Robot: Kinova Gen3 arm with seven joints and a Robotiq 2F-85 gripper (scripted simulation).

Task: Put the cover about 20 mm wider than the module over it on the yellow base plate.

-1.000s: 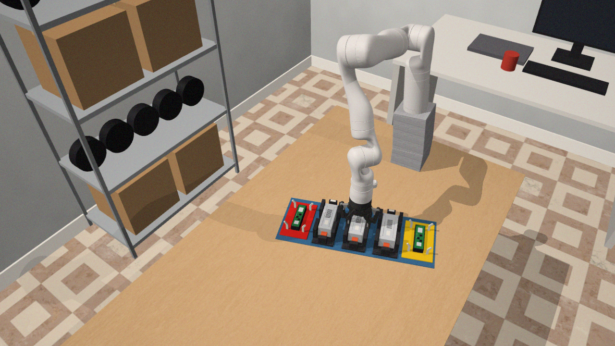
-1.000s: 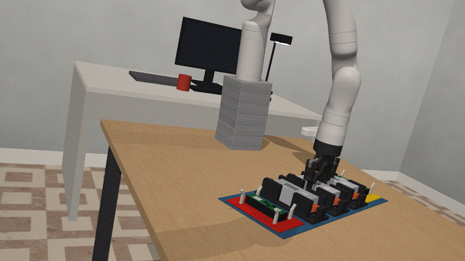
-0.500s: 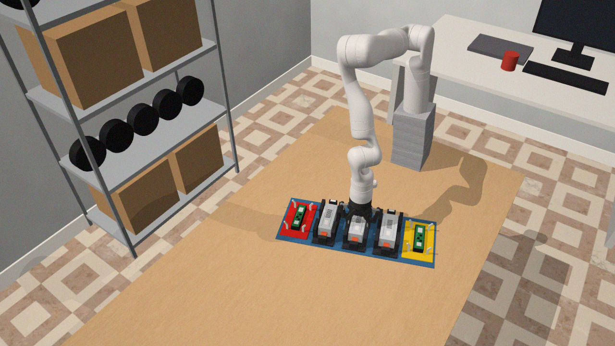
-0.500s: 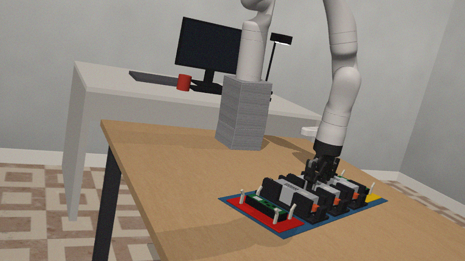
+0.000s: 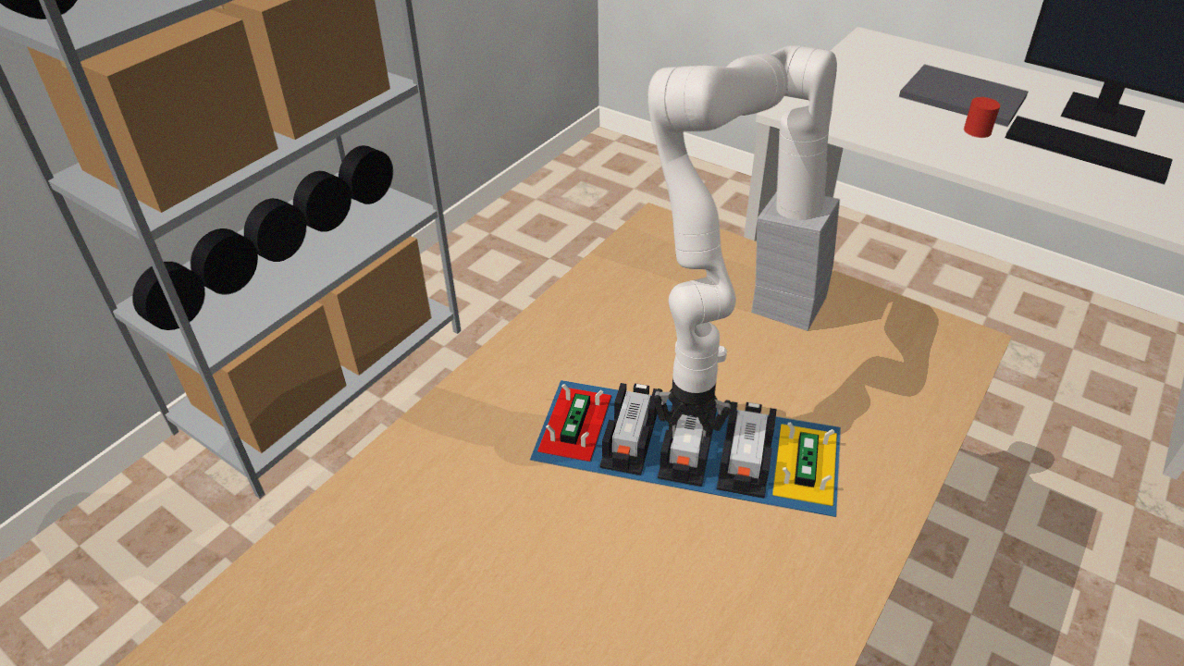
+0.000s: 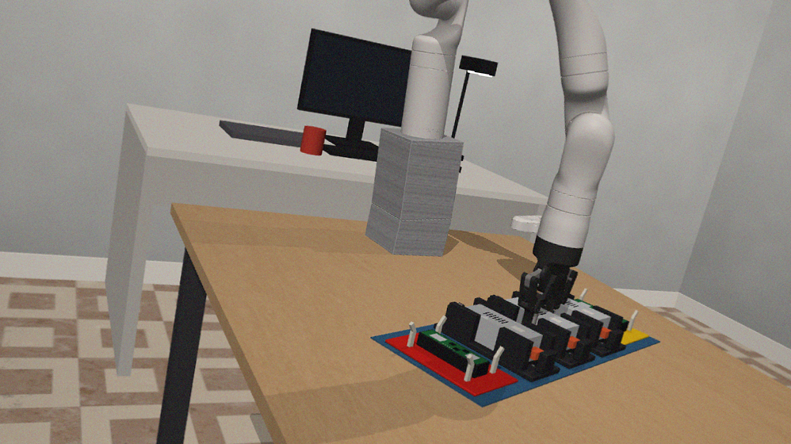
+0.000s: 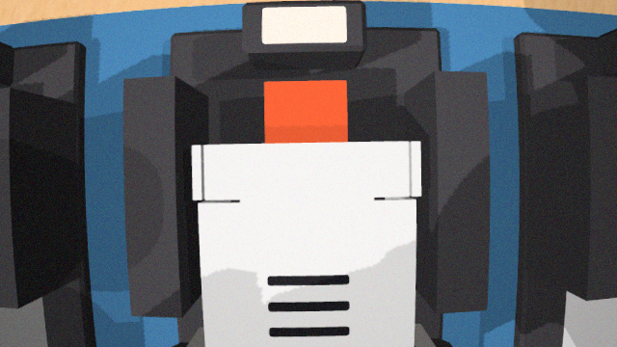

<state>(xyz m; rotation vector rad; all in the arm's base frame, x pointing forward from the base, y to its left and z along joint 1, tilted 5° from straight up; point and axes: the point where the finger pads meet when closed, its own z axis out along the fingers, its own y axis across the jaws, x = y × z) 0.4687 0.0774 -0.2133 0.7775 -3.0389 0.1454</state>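
My gripper [image 5: 692,420] [image 6: 542,309] [image 7: 308,339] points down over the middle holder [image 5: 683,474] [image 7: 149,193] and is shut on the middle cover [image 5: 685,447] [image 6: 557,325] [image 7: 308,231], pale grey with dark slots. Its side walls look pressed slightly inward in the wrist view; the fingertips are mostly hidden. The left cover [image 5: 631,422] [image 6: 507,329] and right cover [image 5: 748,438] [image 6: 587,312] sit in their holders. The green-topped module [image 5: 806,458] stands uncovered on the yellow plate [image 5: 786,488] [image 6: 635,338].
Pale posts [image 5: 784,474] [image 5: 829,436] stand around the yellow plate's module. A red plate [image 5: 552,447] [image 6: 479,387] with another green-topped module [image 5: 575,417] [image 6: 453,351] lies at the board's other end. All stand on a blue board [image 5: 803,505] [image 6: 511,388] [image 7: 108,193]. Neighbouring holders flank the gripper closely.
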